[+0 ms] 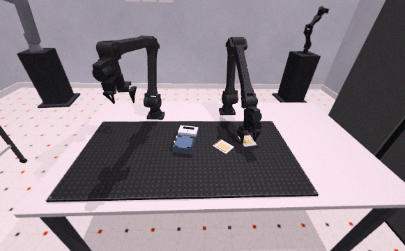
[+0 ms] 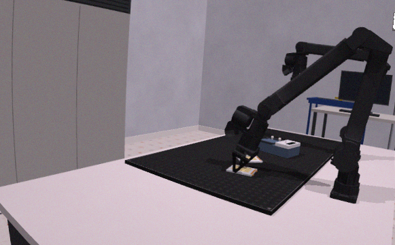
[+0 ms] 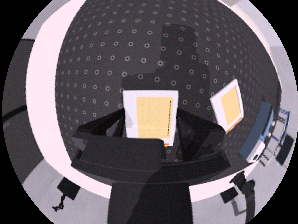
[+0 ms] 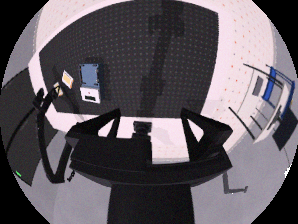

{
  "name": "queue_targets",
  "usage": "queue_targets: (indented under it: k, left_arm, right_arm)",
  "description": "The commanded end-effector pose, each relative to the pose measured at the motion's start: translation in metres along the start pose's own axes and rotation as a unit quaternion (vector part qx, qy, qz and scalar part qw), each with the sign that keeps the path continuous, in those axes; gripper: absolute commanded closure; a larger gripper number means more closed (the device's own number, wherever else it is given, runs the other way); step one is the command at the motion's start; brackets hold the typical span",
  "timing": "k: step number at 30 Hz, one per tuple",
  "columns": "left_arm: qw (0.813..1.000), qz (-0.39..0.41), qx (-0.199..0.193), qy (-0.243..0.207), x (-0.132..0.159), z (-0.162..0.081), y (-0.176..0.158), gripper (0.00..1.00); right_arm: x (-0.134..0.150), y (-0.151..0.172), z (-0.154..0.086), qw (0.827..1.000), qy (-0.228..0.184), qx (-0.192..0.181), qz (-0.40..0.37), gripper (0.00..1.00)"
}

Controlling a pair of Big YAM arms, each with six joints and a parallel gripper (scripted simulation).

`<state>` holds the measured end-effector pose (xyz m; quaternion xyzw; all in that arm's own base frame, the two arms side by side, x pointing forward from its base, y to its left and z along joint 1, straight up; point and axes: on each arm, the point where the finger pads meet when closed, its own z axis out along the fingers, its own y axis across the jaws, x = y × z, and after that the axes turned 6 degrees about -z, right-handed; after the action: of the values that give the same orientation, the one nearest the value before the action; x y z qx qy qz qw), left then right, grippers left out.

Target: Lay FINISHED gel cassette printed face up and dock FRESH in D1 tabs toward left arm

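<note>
My left gripper point(image 1: 249, 141) point(image 2: 241, 167) point(image 3: 150, 111) is shut across a flat gel cassette point(image 1: 248, 143) point(image 2: 249, 171) point(image 3: 150, 127), a finger on each side edge. It is at deck level, yellow gel face up, with a dark dotted line beside the gel. A second cassette point(image 1: 223, 146) point(image 3: 230, 106) point(image 4: 67, 79) lies flat, face up, between it and the dock. I cannot read which is FRESH or FINISHED, and no standing comb can be made out. Dock D1 point(image 1: 185, 141) point(image 2: 280, 150) point(image 4: 90, 75) is upright; its blue bay shows no cassette. My right gripper point(image 1: 123, 101) point(image 4: 150, 111) is open, high above the table.
The black perforated deck point(image 1: 153, 174) point(image 2: 183, 170) point(image 3: 100, 60) lies on the pale table point(image 1: 345, 167) point(image 2: 98, 201). The dock's white end block point(image 1: 188, 130) point(image 2: 287, 144) faces the arm bases. The right arm stands well to the dock's other side.
</note>
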<state>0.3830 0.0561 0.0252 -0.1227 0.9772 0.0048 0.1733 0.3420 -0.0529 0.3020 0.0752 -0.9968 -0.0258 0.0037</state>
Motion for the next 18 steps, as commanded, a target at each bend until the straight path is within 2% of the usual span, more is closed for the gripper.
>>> queue_targets:
  k: [1,7,8,18]
  left_arm:
    - [1.000,0.000,0.000,-0.005,-0.0038,-0.0020,-0.0004,1.00]
    - [1.000,0.000,0.000,-0.005,-0.0038,-0.0020,-0.0004,1.00]
    - [1.000,0.000,0.000,-0.005,-0.0038,-0.0020,-0.0004,0.08]
    - [1.000,0.000,0.000,-0.005,-0.0038,-0.0020,-0.0004,0.08]
  right_arm:
    - [-0.0134,-0.0026,-0.0235,1.000,-0.020,0.006,-0.007,0.00]
    - [-0.0134,-0.0026,-0.0235,1.000,-0.020,0.006,-0.007,0.00]
    - [-0.0134,-0.0026,-0.0235,1.000,-0.020,0.006,-0.007,0.00]
    - [-0.0134,-0.0026,-0.0235,1.000,-0.020,0.006,-0.007,0.00]
